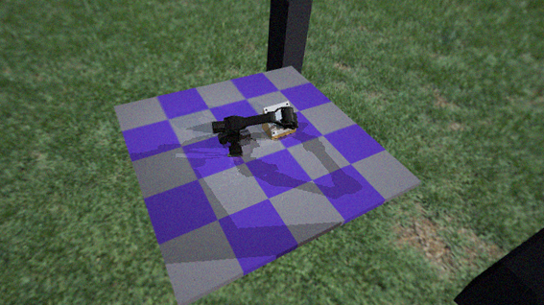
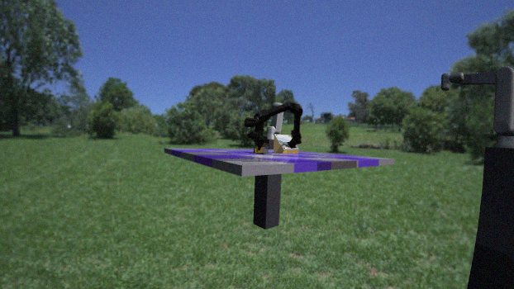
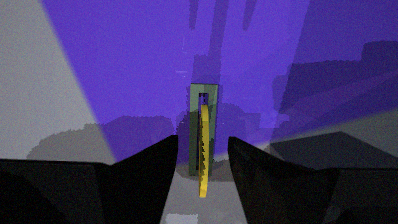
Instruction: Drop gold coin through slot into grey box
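Open parkland — grass (image 2: 124, 231), trees (image 2: 37, 62), blue sky (image 2: 248, 37).
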### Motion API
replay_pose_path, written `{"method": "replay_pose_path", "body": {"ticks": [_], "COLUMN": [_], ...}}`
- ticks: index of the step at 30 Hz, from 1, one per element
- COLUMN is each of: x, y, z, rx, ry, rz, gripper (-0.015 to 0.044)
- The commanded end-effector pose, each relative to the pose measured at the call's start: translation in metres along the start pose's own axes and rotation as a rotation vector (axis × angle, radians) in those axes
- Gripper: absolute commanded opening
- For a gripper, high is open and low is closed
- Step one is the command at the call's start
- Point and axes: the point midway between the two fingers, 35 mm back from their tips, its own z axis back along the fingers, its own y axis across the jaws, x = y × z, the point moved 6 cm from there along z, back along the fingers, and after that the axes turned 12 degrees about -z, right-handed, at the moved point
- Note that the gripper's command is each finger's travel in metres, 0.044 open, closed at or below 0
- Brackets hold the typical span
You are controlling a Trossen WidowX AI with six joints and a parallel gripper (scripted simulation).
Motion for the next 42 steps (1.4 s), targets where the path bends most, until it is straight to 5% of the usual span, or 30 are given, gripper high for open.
{"method": "replay_pose_path", "body": {"ticks": [1, 7, 13, 42], "x": [-0.001, -0.002, -0.002, 0.002], "y": [0.0, 0.0, 0.0, 0.0], "z": [-0.008, -0.016, -0.016, 0.026], "rx": [0.003, 0.004, 0.004, -0.001], "ry": [0.004, 0.005, 0.005, 0.001], "rz": [-0.006, -0.006, -0.006, -0.008], "gripper": [0.0161, 0.0161, 0.0003, 0.0]}}
